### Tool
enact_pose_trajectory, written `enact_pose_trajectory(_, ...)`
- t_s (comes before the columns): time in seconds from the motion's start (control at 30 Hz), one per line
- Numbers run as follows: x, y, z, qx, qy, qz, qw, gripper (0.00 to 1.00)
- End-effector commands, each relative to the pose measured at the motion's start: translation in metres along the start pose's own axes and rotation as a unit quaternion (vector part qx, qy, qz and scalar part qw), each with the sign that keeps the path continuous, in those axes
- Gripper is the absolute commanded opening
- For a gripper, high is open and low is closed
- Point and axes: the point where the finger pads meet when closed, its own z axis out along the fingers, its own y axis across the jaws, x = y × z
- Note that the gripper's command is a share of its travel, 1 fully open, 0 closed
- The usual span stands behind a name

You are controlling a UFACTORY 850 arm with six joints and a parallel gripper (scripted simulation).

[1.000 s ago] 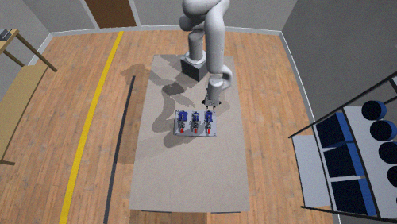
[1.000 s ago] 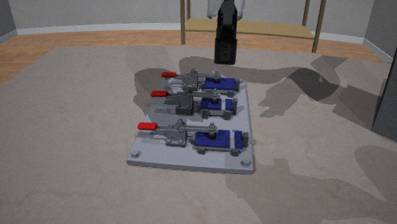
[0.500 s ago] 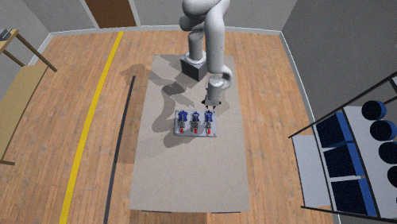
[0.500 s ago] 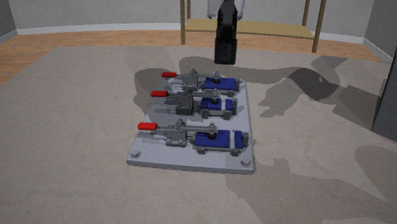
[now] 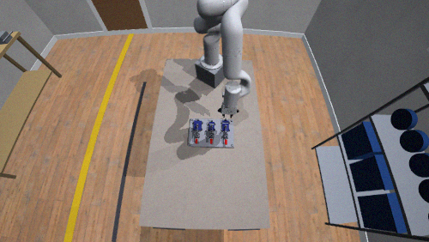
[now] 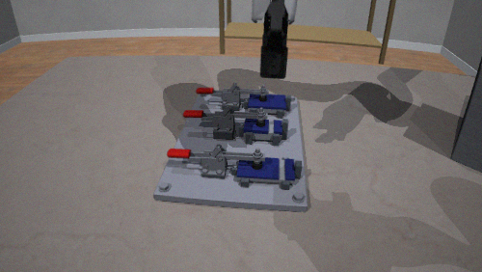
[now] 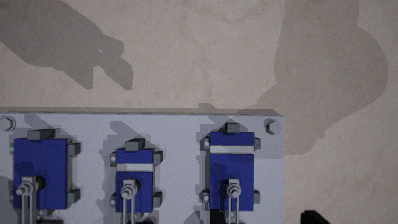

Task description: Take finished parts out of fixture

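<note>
A grey fixture plate (image 5: 208, 133) holds three blue parts, each under a toggle clamp with a red handle (image 6: 178, 153). In the wrist view the right part (image 7: 231, 170) and the smaller middle part (image 7: 134, 177) each show a pale milled slot. The left part (image 7: 40, 172) is plain, so it is the blank. All three clamp arms lie down on their parts. My gripper (image 5: 227, 112) hovers above the table just past the plate's part-side edge, nearest the right slotted part (image 5: 226, 125). Its fingers are partly open and hold nothing. It also shows in the exterior view (image 6: 274, 68).
The arm's dark base (image 5: 210, 73) stands on the table behind the fixture. A wooden bench (image 5: 17, 103) is off the table's left side and a shelf rack (image 5: 386, 163) with dark bins is off its right. A dark fingertip (image 7: 311, 218) shows at the wrist view's bottom edge.
</note>
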Motion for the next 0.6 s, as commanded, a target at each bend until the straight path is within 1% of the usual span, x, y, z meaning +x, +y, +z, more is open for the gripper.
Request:
enact_pose_trajectory(0.0, -0.0009, 0.0002, -0.0007, -0.001, 0.000, 0.000, 1.000, 0.48)
enact_pose_trajectory(0.57, -0.0010, 0.0002, -0.0004, -0.004, 0.002, -0.001, 1.000, 0.48)
